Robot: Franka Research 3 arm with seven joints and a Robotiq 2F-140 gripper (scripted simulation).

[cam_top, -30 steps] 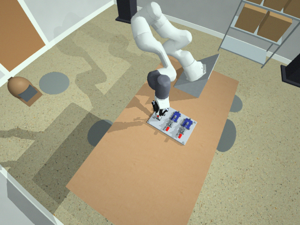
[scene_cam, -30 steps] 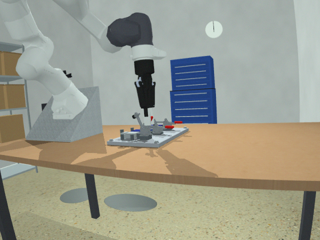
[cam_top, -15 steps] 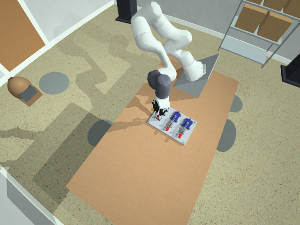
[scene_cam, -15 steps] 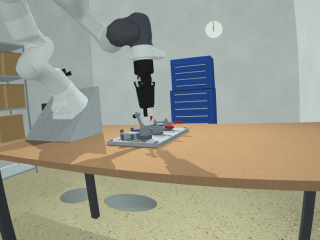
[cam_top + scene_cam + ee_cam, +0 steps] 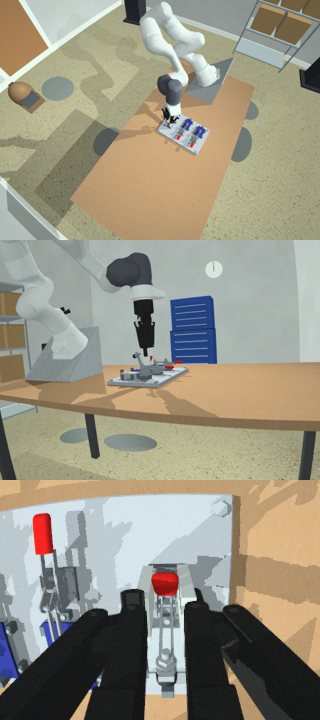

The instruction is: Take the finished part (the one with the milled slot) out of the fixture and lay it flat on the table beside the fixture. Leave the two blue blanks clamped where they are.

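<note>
A grey fixture plate (image 5: 163, 130) (image 5: 168, 378) (image 5: 134, 520) lies on the wooden table (image 5: 155, 186) (image 5: 232, 395). It carries three toggle clamps in a row. Two blue blanks (image 5: 187, 123) (image 5: 200, 130) sit at the middle and right stations, and their red clamp handles (image 5: 178, 137) (image 5: 192, 145) lie flat. My gripper (image 5: 169, 123) (image 5: 147, 355) (image 5: 165, 582) stands upright over the left station. It is shut on that station's red clamp handle (image 5: 164, 583) (image 5: 151, 358), which is raised off the plate. A grey block (image 5: 126, 375) sits at this station in the exterior view; in the other views my gripper hides it.
The arm's grey wedge mount (image 5: 206, 89) (image 5: 77, 364) stands on the table behind the fixture. A blue drawer cabinet (image 5: 192, 330) stands by the far wall. A shelf with cardboard boxes (image 5: 279, 23) is off the table.
</note>
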